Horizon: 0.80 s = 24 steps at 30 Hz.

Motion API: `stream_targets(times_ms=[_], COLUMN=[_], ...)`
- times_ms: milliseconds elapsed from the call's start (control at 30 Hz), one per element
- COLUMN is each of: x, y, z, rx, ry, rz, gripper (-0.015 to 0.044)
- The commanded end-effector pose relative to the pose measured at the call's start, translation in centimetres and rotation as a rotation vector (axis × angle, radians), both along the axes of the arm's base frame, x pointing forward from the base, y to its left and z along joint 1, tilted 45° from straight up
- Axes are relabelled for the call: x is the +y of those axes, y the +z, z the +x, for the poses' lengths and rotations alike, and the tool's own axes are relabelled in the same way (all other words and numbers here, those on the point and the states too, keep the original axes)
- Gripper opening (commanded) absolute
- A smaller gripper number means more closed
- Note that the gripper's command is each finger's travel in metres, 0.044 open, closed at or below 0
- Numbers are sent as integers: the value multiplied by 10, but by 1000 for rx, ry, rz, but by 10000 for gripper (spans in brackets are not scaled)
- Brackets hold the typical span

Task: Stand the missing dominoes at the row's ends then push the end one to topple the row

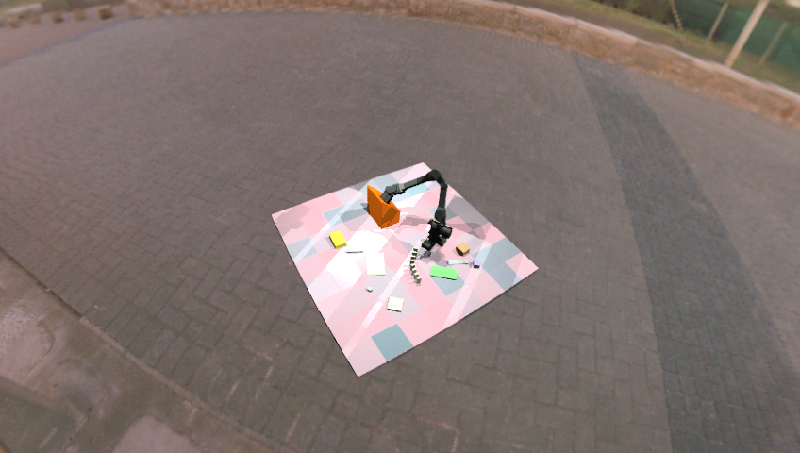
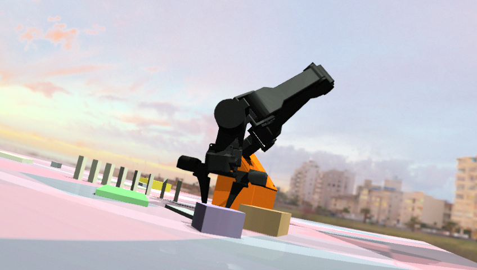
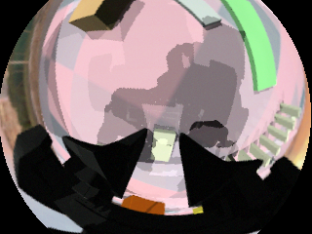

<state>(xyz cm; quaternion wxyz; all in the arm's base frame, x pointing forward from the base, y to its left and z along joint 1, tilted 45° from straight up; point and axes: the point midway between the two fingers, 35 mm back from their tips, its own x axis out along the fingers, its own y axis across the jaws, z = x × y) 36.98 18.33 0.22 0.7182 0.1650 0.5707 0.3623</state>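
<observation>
Domino (image 3: 164, 144) pale, matte, rectangular

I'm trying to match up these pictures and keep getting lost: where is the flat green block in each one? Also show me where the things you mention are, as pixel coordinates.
Top: the green block (image 1: 443, 273) (image 2: 121, 196) (image 3: 257, 54) lies just right of and below the picture's middle.
Exterior: left of the middle, in the lower half.
Wrist: upper right, running off the top edge.
Shared landmark: the row of standing dominoes (image 1: 417, 278) (image 2: 107, 174) (image 3: 280, 133), left of the block from the top, behind it in exterior, below it in wrist.
</observation>
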Motion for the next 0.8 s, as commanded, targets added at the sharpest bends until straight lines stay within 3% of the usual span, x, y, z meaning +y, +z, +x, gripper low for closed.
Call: stream_targets(times_ms=[0, 333, 667, 767], x=[0, -2, -104, -113], y=[-1, 1, 103, 112], z=[0, 0, -11, -13], rx=[3, 3, 3, 3], ry=[-5, -5, -5, -5], rz=[-2, -2, -9, -10], gripper=[107, 107, 107, 107])
